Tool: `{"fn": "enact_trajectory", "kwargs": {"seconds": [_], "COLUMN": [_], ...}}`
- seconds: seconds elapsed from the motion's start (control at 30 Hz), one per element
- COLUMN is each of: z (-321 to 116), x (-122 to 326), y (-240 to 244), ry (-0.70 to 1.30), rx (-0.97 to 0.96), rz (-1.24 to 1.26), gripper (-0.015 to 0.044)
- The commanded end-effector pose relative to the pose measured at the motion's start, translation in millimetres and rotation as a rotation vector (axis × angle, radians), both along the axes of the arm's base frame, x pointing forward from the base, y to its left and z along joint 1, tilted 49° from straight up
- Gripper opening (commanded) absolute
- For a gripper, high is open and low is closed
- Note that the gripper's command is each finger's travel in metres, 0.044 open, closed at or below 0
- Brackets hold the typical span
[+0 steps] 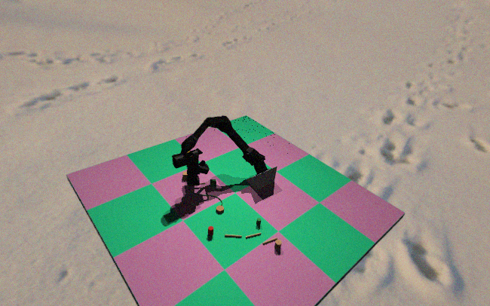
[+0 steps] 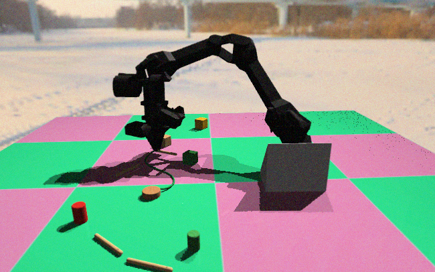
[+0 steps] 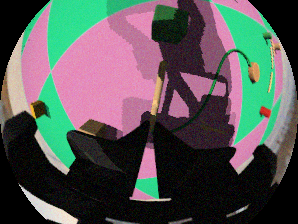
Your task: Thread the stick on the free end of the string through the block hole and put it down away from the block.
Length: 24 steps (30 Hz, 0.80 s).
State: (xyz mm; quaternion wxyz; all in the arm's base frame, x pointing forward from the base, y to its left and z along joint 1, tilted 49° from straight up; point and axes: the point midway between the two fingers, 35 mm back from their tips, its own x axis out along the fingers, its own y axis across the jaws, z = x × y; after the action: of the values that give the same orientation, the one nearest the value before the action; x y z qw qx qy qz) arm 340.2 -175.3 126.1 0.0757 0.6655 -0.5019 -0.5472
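Three loose tan wooden sticks (image 1: pixel 233 236) (image 2: pixel 108 244) lie near one round wooden button (image 1: pixel 219 209) (image 2: pixel 150 192) (image 3: pixel 254 72). Black gripper (image 1: pixel 193 184) (image 2: pixel 157 149) (image 3: pixel 150 124): fingers nearly together, clamped on one string-tied wooden stick (image 2: pixel 168 153) (image 3: pixel 158 95).

A red cylinder (image 1: pixel 210 232) (image 2: pixel 79 213) (image 3: pixel 265 112) stands near two loose sticks on green.

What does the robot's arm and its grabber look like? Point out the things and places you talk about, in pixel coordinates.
The arm (image 1: pixel 238 139) (image 2: pixel 262 82) is black all over, made of long, slim pieces with chunky joints. The gripper (image 1: pixel 192 185) (image 2: pixel 156 149) (image 3: pixel 150 124) is black too, with two fingers that narrow to points. I can't make out any markings or loose cables.
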Motion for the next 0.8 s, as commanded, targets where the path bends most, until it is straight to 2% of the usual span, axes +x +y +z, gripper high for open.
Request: {"fn": "enact_trajectory", "kwargs": {"seconds": [0.0, 0.77], "z": [-1.5, -11.7], "x": [-4.7, -26.0], "y": [2.0, 12.4], "ry": [-0.003, -0.003], "rx": [-0.005, -0.007], "rz": [-0.002, 0.0], "gripper": [0.0, 0.0]}}
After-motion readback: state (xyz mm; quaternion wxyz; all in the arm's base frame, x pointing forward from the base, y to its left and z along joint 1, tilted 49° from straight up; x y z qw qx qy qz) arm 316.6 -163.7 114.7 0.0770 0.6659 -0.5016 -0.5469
